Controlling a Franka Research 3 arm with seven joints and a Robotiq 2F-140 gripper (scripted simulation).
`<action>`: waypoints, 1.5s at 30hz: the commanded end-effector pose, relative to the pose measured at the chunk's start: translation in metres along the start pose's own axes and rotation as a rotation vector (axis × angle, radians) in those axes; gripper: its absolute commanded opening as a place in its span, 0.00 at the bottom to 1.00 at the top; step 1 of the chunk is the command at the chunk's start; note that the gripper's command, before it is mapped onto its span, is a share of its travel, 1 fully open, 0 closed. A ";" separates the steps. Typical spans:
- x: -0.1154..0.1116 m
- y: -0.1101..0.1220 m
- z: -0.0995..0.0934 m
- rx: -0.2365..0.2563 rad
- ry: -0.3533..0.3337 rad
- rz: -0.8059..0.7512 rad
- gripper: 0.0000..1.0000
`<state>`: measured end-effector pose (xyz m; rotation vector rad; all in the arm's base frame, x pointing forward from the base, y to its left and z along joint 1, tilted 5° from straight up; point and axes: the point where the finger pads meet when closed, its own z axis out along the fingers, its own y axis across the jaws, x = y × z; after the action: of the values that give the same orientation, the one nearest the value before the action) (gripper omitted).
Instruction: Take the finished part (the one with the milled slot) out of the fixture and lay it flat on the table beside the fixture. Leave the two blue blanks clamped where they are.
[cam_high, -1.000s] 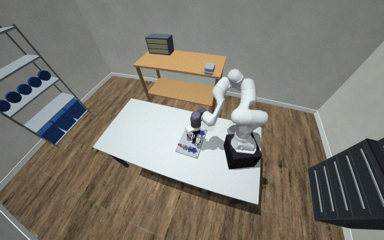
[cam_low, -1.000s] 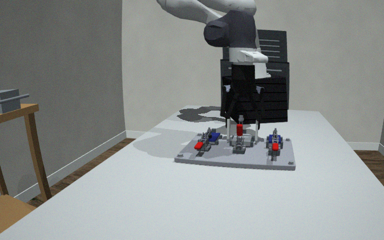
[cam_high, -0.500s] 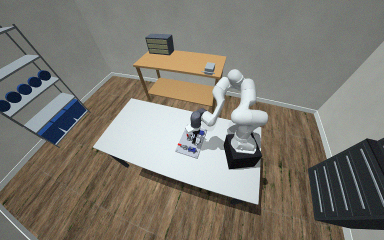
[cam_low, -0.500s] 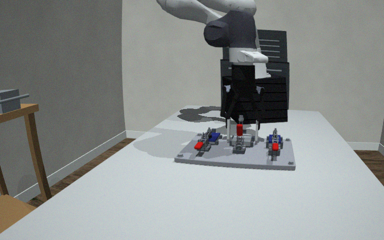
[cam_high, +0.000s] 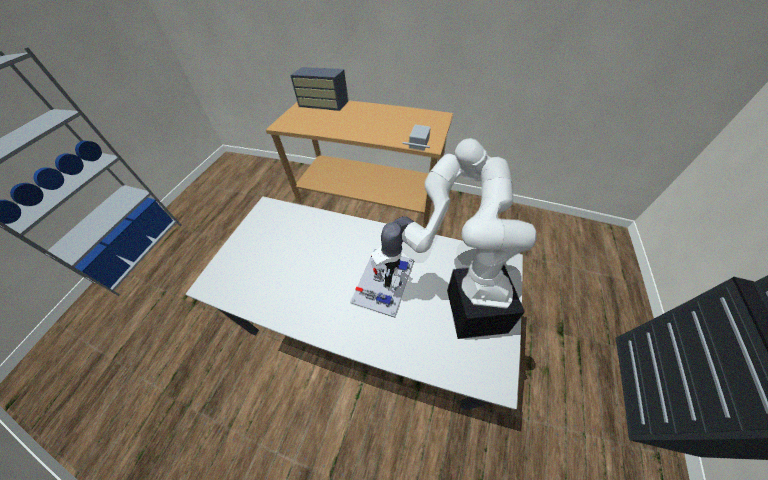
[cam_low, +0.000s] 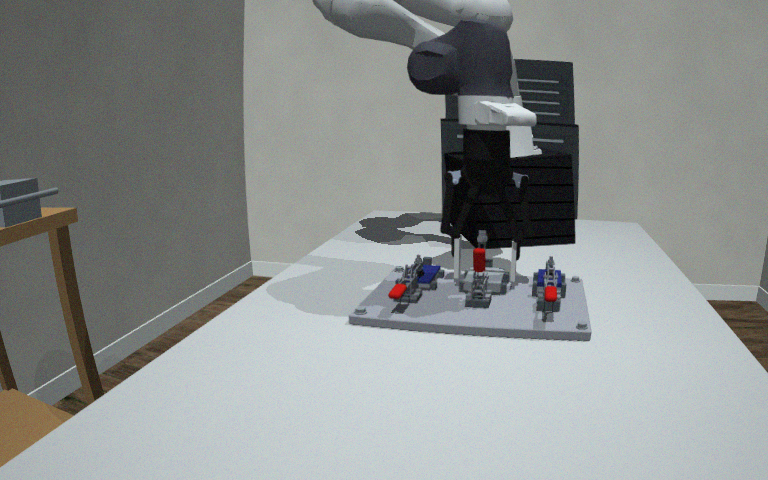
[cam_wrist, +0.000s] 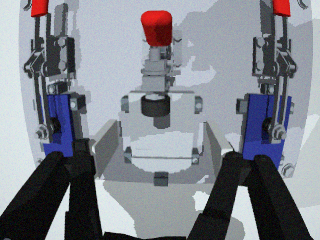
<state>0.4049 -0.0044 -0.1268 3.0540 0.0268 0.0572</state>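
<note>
The finished part (cam_high: 398, 278) (cam_low: 488, 281) (cam_wrist: 162, 140) sits in the middle station of the fixture, directly between the two fingers of the tool (cam_high: 390, 283) (cam_low: 485, 276) (cam_wrist: 161, 133), one pale, flat-faced pad on either side of it. The tool is open around the part without gripping it, and the wrist view shows a gap between each pad and the part's side. The part is a pale grey, roughly rectangular block with a smooth, light-catching top; its slot is hard to make out. Small blocky grey stops with round heads stand close to its corners. At one end, a dark, round clamp tip (cam_wrist: 155, 106) appears above its edge, on a metal toggle clamp whose glossy red handle (cam_high: 374, 271) (cam_low: 479, 259) (cam_wrist: 157, 27) stands upright. To either side are a blue blank (cam_high: 403, 264) (cam_low: 430, 274) (cam_wrist: 254, 132) and a second blue blank (cam_high: 384, 298) (cam_low: 542, 277) (cam_wrist: 62, 127), both flat-topped and saturated in colour, under clamps whose red handles lie low. All three stations share a flat grey base plate (cam_high: 370, 305) (cam_low: 453, 316) (cam_wrist: 100, 60), squared at the edges, with bolt heads near its corners, resting on the broad, matte white counter (cam_high: 254, 254) (cam_low: 311, 396) (cam_wrist: 10, 100).
</note>
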 end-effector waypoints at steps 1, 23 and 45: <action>0.000 0.000 0.001 0.000 0.000 0.005 0.58; 0.000 0.000 0.001 0.000 0.000 0.005 0.00; 0.000 0.000 0.001 0.000 0.000 0.005 0.00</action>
<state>0.4050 -0.0043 -0.1266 3.0540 0.0270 0.0578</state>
